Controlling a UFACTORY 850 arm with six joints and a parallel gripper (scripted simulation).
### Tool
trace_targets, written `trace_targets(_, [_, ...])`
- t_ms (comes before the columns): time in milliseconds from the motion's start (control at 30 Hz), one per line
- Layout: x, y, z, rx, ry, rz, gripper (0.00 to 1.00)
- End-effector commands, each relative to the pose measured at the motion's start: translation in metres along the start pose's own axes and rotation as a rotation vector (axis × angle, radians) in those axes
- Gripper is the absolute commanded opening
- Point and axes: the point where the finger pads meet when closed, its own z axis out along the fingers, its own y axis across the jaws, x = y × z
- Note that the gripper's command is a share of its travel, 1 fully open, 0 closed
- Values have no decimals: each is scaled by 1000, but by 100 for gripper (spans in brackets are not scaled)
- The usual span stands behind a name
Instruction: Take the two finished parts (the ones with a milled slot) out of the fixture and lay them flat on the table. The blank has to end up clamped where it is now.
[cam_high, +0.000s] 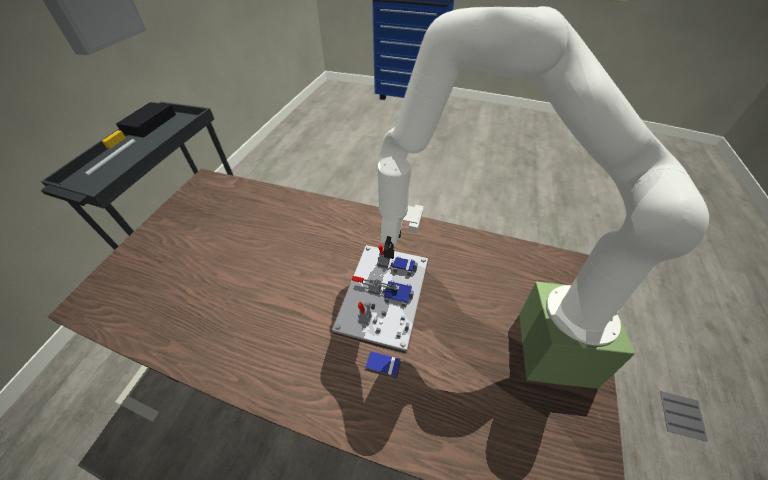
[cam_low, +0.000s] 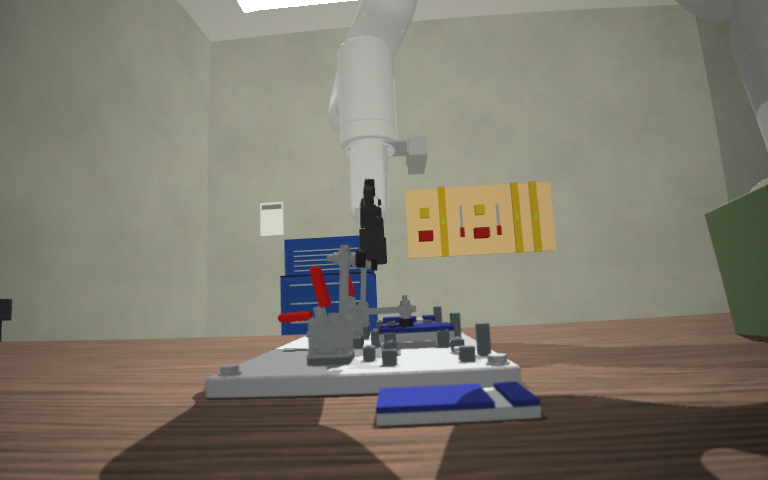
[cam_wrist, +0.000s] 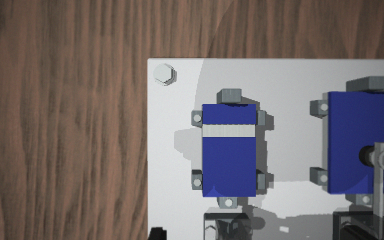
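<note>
One slotted part (cam_high: 383, 363) is already laid flat on the table (cam_high: 226, 271), just beside the fixture plate (cam_high: 346, 325). A second slotted part (cam_wrist: 229, 150) is seen in its nest, with its clamp lifted. The middle blue block (cam_high: 399, 292) is held down. The gripper (cam_low: 370, 257) is hung above the far clamp, wide open, with nothing held.

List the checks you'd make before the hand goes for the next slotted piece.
1. Hand open and holding nothing: ok.
2. Slotted part in the fixture has no clamp bar over it: ok.
3. Blank with its clamp bar on top: ok.
4. Other slotted part lying flat on the table: ok.
5. Hand lined up above the part in the fixture: not ok, it hangs off to one side.
</note>
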Motion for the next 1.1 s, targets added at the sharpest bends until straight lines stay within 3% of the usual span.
trace_targets(0, [16, 0, -1, 5, -5, 1, 100])
trace_targets(500, [41, 0, -1, 5, -5, 1, 100])
trace_targets(1067, [43, 0, 2, 5, -5, 1, 100])
